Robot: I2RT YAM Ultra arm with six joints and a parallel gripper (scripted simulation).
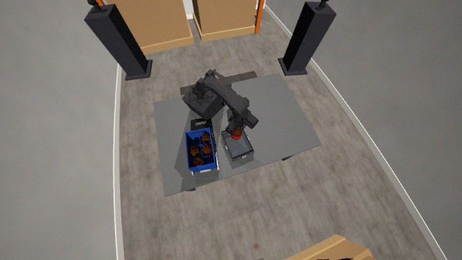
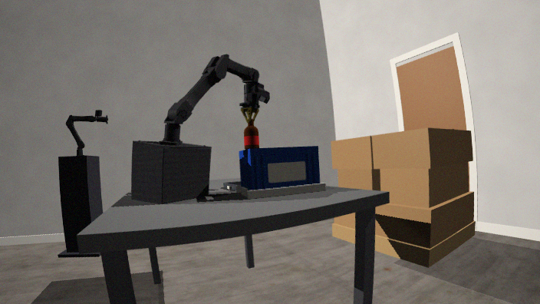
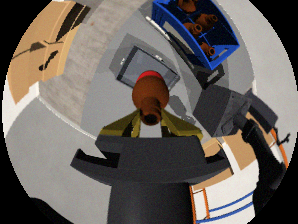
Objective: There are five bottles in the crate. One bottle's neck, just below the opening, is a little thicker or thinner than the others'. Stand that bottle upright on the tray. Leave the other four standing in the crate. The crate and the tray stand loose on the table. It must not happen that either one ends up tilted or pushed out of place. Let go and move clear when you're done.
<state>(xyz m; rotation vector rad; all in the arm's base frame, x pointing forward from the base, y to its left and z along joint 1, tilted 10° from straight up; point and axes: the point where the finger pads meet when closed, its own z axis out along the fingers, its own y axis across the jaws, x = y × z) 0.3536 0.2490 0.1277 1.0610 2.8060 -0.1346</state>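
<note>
My gripper point(image 2: 249, 115) is shut on the neck of a brown bottle with a red label point(image 2: 251, 137) and holds it upright in the air. In the overhead view the bottle point(image 1: 236, 132) hangs over the near end of the grey tray point(image 1: 237, 146). In the wrist view the bottle point(image 3: 149, 98) hangs from my gripper point(image 3: 150, 111) above the tray point(image 3: 143, 67). The blue crate point(image 1: 200, 149) stands left of the tray with several brown bottles point(image 1: 206, 148) upright in its cells. The crate also shows in the wrist view point(image 3: 194, 20) and the side view point(image 2: 280, 166).
The arm's dark base box point(image 2: 170, 170) stands behind the crate and tray. A black holder point(image 1: 201, 123) lies between the base and the crate. Two black camera pillars point(image 1: 116, 41) point(image 1: 307, 36) and cardboard boxes point(image 2: 418, 188) stand off the table.
</note>
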